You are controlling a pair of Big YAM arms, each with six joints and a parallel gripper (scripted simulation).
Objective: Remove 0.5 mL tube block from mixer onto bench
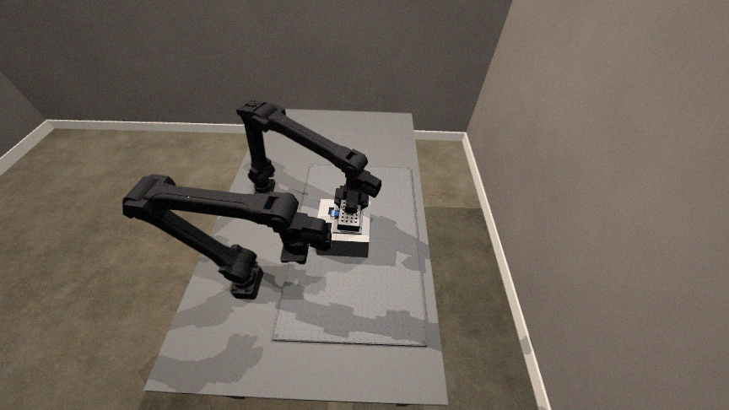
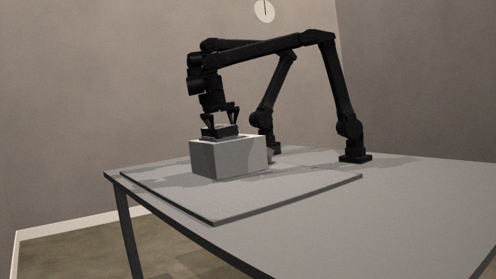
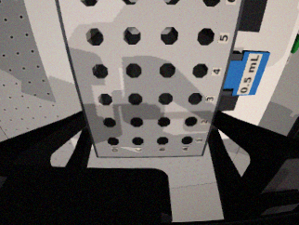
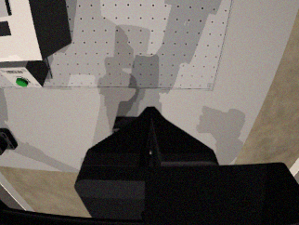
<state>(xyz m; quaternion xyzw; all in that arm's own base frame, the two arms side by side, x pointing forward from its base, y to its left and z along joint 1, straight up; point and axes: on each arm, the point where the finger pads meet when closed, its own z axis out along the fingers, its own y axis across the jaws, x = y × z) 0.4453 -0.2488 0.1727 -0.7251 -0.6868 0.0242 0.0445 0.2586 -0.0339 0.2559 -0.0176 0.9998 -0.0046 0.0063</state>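
From above, you see the block for 0.5 mL tubes [image 1: 349, 220] [image 2: 225, 131] [image 3: 153, 86] on the mixer [image 1: 350, 247] [image 2: 239, 156] [image 4: 52, 28], under your left gripper [image 1: 351, 207] [image 2: 223, 130] [image 3: 149, 113]; the right gripper [image 1: 294, 259] [image 4: 150, 113] hangs beside the mixer. In the exterior view, the mixer stands over the table [image 2: 398, 221] [image 1: 213, 357]. Your left wrist view shows wide-set fingers gripping the block, near the blue lever [image 3: 248, 74]. In your right wrist view, the fingers meet, empty.

Dim room; soft-edged grey shadows across bench [image 1: 356, 372] [image 2: 381, 214]; grainy; dark arms lack detail.
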